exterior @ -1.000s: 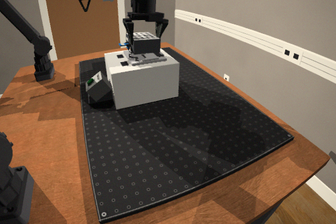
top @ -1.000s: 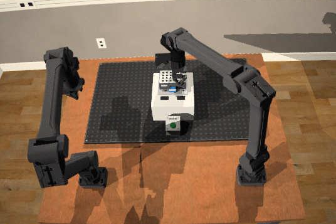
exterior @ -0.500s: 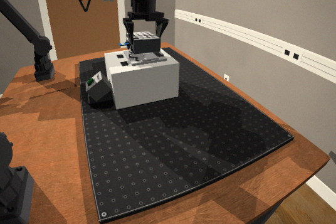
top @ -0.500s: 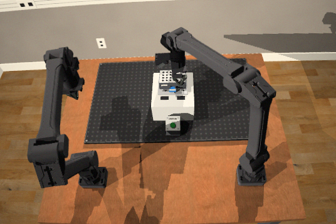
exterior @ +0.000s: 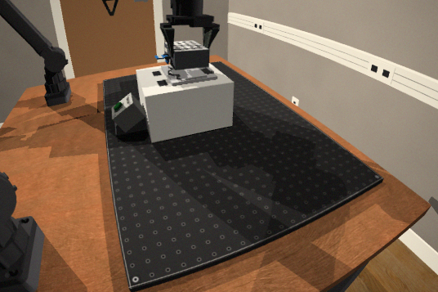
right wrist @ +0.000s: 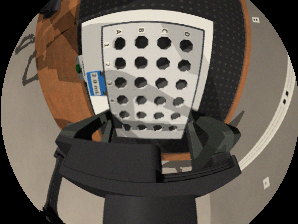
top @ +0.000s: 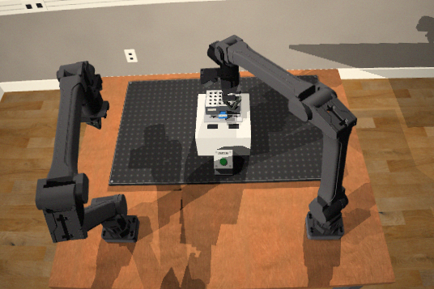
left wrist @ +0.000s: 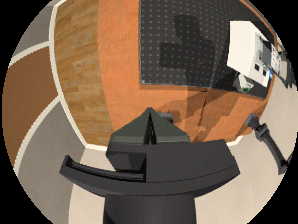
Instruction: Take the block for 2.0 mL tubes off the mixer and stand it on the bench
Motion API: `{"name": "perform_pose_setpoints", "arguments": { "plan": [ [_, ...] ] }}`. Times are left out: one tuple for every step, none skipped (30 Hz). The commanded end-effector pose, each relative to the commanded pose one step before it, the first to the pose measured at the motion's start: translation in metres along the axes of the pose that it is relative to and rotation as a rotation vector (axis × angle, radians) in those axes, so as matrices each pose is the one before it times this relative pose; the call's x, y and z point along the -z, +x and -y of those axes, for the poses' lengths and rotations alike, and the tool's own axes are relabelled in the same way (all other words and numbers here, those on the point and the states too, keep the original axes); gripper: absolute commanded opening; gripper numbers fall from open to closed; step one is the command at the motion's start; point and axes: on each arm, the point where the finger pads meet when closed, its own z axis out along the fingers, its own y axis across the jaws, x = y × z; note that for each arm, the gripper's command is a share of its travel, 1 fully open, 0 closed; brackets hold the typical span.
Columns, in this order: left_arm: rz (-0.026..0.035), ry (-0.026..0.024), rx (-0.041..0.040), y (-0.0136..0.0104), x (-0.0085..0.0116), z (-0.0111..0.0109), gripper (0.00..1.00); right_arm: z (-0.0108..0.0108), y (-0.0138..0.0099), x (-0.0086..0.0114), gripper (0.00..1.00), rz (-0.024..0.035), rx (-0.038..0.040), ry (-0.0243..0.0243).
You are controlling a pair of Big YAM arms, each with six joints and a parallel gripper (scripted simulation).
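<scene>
The block for 2.0 mL tubes (top: 212,99) (exterior: 191,60) (right wrist: 152,73), dark-sided with a pale top of holes, is above the plate (exterior: 198,80) of the white mixer (top: 223,144) (exterior: 188,106) (left wrist: 242,47). In the exterior view the plate's upper face shows below the block's underside. A blue tag (top: 223,115) (exterior: 162,57) (right wrist: 95,84) is at the block's front. My right gripper (exterior: 189,50) (right wrist: 150,111) is shut on the block, one finger at its front and one at its back. The lever and back lip cannot be made out. My left gripper (exterior: 111,14) (left wrist: 150,111) is shut and empty, high at the left.
The mixer stands on a black dotted mat (top: 162,101) (exterior: 245,184). A small box with a green button (top: 223,162) (exterior: 118,105) stands close in front of the mixer. The wall runs behind the table's back edge.
</scene>
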Motion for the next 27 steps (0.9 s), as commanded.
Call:
{"name": "perform_pose_setpoints", "arguments": {
  "plan": [
    [0.04349,-0.00538,-0.00897,-0.0071,0.01614,0.00127,0.0,0.01606,-0.02269,0.05026,0.0,0.08022,0.00567,0.10709],
    [0.004,-0.00056,0.00002,-0.00088,0.00153,-0.00013,0.0,0.00051,0.00006,0.00063,0.0,0.00029,-0.0003,0.00214],
    [0.0,0.0,0.0,0.0,0.0,0.0,0.0,0.0,0.0,0.0,0.0,0.0,0.0,0.0],
    [0.0,0.0,0.0,0.0,0.0,0.0,0.0,0.0,0.0,0.0,0.0,0.0,0.0,0.0],
    [0.004,-0.00055,0.00002,-0.00088,0.00153,-0.00013,0.0,0.00064,0.0032,0.00353,0.0,-0.00037,-0.0051,0.00188],
    [0.00103,-0.00013,-0.00001,-0.00023,0.00038,-0.00002,0.0,0.00145,0.00195,0.00286,0.0,0.00224,-0.00411,0.00701],
    [0.00103,-0.00013,-0.00001,-0.00023,0.00038,-0.00002,0.0,0.00129,0.0017,0.00269,0.0,0.00296,-0.00393,0.00422],
    [0.00103,-0.00013,-0.00001,-0.00023,0.00038,-0.00002,0.0,0.00095,0.0022,0.00292,0.0,0.00079,-0.00396,0.00105],
    [0.00103,-0.00013,-0.00001,-0.00023,0.00038,-0.00002,0.0,0.00007,0.00166,0.00258,0.0,0.00403,-0.00371,-0.0016],
    [0.00103,-0.00013,-0.00001,-0.00023,0.00038,-0.00002,0.0,0.00005,0.00164,0.00259,0.0,0.00359,-0.0037,-0.00126],
    [0.00103,-0.00013,-0.00001,-0.00023,0.00038,-0.00002,0.0,0.00038,0.00211,0.00259,0.0,0.00033,-0.00351,0.00112],
    [0.00103,-0.00013,-0.00001,-0.00023,0.00038,-0.00002,0.0,-0.00087,0.00042,0.00253,0.0,0.00032,0.00039,0.00099],
    [0.00103,-0.00013,-0.00001,-0.00023,0.00038,-0.00002,0.0,-0.00085,0.00013,0.00091,0.0,-0.00111,0.00067,-0.00169],
    [0.00103,-0.00013,-0.00001,-0.00023,0.00038,-0.00002,0.0,-0.00137,-0.00226,0.00089,0.0,0.0014,0.00484,0.00271],
    [0.00103,-0.00013,-0.00001,-0.00023,0.00038,-0.00002,0.0,-0.00127,-0.00207,0.00075,0.0,0.00126,0.00444,0.0011],
    [0.00103,-0.00013,-0.00001,-0.00023,0.00038,-0.00002,0.0,-0.00133,-0.00215,0.00075,0.0,0.00128,0.00463,0.00108],
    [0.00103,-0.00013,-0.00001,-0.00023,0.00038,-0.00002,0.0,-0.00116,-0.0019,0.00086,0.0,0.00136,0.00406,0.00127],
    [0.00103,-0.00013,-0.00001,-0.00023,0.00038,-0.00002,0.0,-0.00017,-0.00057,0.0009,0.0,0.00116,0.00108,0.00152],
    [0.00103,-0.00013,-0.00001,-0.00023,0.00038,-0.00002,0.0,-0.00008,-0.00045,0.00091,0.0,0.00095,0.00089,0.00168],
    [0.0,0.0,0.0,0.0,0.0,0.0,0.0,0.0,0.0,0.0,0.0,0.0,0.0,0.0],
    [0.0,0.0,0.0,0.0,0.0,0.0,0.0,0.0,0.0,0.0,0.0,0.0,0.0,0.0],
    [0.00103,-0.00013,-0.00001,-0.00023,0.00038,-0.00002,0.0,0.00003,-0.00018,0.00079,0.0,-0.0022,0.00099,0.0052],
    [0.00103,-0.00013,-0.00001,-0.00023,0.00038,-0.00002,0.0,0.00027,-0.00005,0.00081,0.0,-0.00204,0.00098,0.00381],
    [0.00103,-0.00013,-0.00001,-0.00023,0.00038,-0.00002,0.0,-0.00017,-0.00068,0.0007,0.0,0.00151,0.00098,0.00099],
    [0.00103,-0.00013,-0.00001,-0.00023,0.00038,-0.00002,0.0,0.00068,-0.00116,0.00074,0.0,0.00369,0.00081,0.0059],
    [0.0,0.00002,-0.00002,0.0,-0.00002,0.00001,0.0,0.00071,-0.00113,0.00061,0.0,0.00345,0.00081,0.00418],
    [-0.00006,0.00003,-0.00002,0.00001,-0.00004,0.00002,0.0,0.00074,-0.00111,0.00064,0.0,0.00326,0.00078,0.00584]
  ]
}}
